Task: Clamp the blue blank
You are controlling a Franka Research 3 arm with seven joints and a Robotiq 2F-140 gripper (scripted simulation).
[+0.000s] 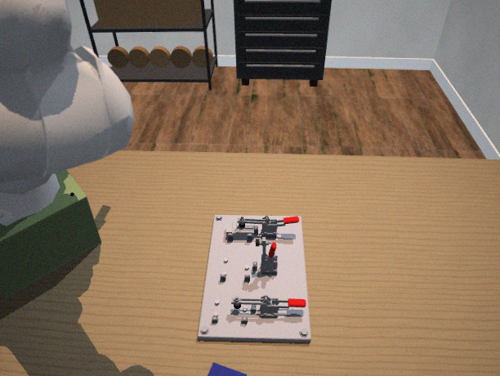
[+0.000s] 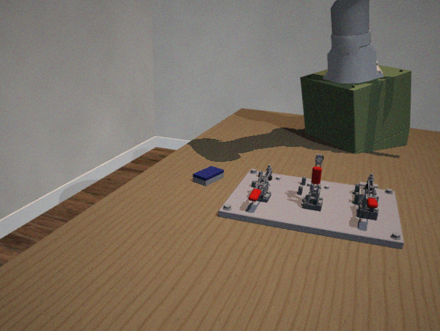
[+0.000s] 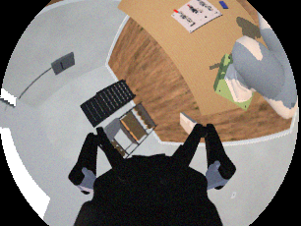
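The blue-topped blank lies flat on the table, off the near-nest end of the fixture plate. A grey part sits in the far nest under its lowered clamp; its slot cannot be made out. That clamp's red handle is down, but its lock cannot be judged. The middle nest holds no part; its red handle and bar stand up. The near nest holds no part; its red handle is down. My gripper is open, empty and far from the plate.
The green robot base stands on the table beyond the far-nest end of the plate in the exterior view. Small side blocks, stop blocks and corner bolts stick up from the plate. A shelf and a dark drawer cabinet stand beyond the table.
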